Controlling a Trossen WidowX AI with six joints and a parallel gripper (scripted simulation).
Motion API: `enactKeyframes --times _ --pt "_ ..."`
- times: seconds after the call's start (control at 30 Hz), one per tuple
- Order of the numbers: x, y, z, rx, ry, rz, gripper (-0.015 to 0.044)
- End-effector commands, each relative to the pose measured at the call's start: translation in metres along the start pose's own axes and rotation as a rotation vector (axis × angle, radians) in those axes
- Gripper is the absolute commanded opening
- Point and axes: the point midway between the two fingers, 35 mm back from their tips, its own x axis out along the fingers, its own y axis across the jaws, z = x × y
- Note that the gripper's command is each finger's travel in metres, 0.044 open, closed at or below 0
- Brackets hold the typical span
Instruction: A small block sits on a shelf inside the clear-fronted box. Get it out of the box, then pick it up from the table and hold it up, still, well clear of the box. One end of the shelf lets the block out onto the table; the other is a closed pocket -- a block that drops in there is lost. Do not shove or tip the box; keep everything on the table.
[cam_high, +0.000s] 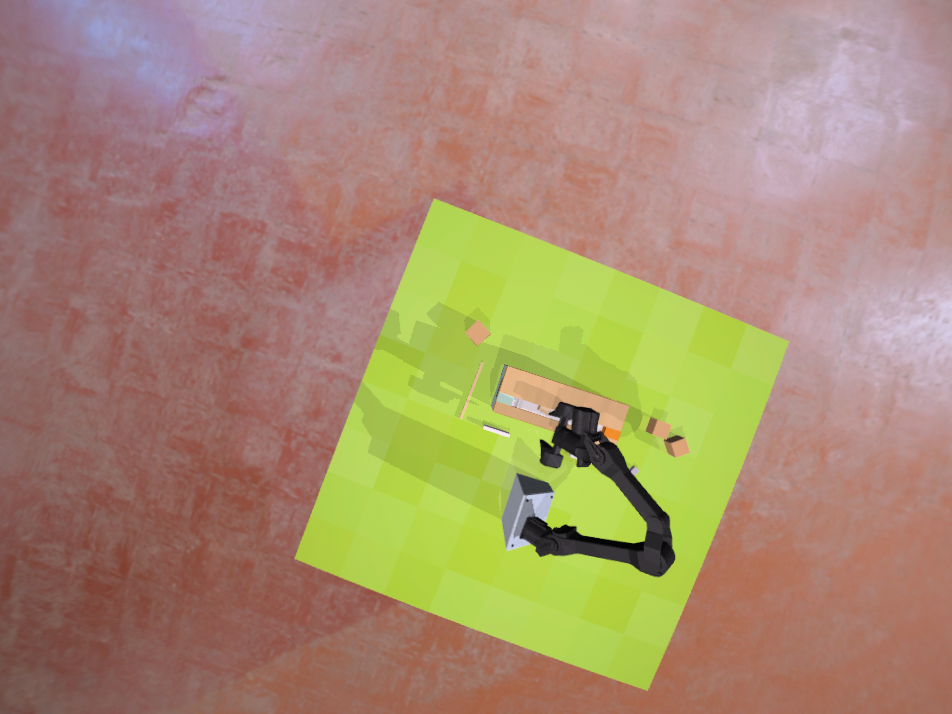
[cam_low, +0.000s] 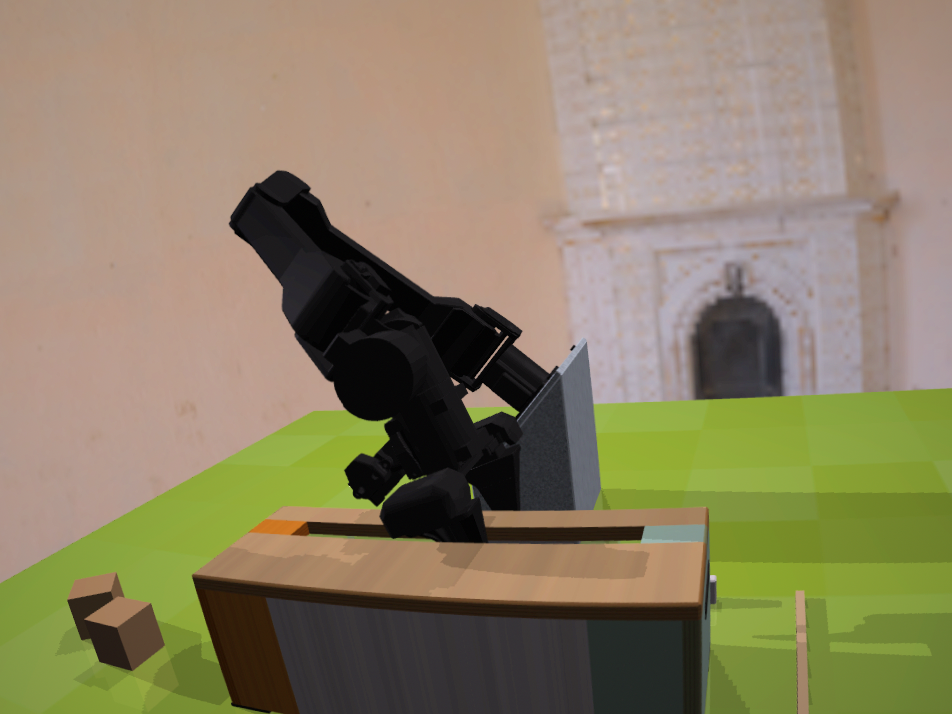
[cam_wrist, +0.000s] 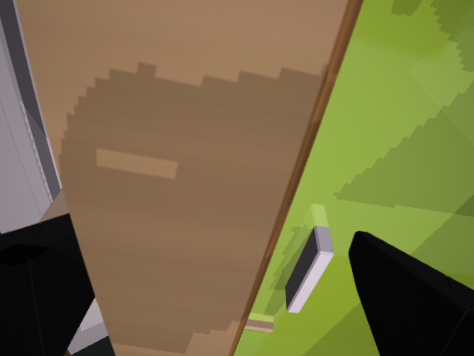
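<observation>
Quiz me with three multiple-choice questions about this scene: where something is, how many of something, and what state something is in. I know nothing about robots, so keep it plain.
1. Where is the pair of small brown cubes?
A) On top of the long box
B) Near the box's orange end
C) Against the fireplace

2. How many brown cubes lie outside the box in the top view?
A) Three
B) One
C) Six

3. How is the gripper?
A) Shut on a cube
B) Shut on nothing
C) Open, holding nothing

Answers:
1: B, as the exterior view shows both cubes off that end.
2: A, since that pair and one lone cube show there.
3: C, because the wrist view shows its fingers wide apart, gripping nothing.
</observation>
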Motion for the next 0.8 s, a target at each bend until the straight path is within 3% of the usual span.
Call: enactKeyframes --times 0.0,0.77 --pt "0.004 0.0 -0.013 0.002 0.006 0.0 0.04" --pt "0.024 0.0 -0.071 0.003 0.009 0.001 0.04"
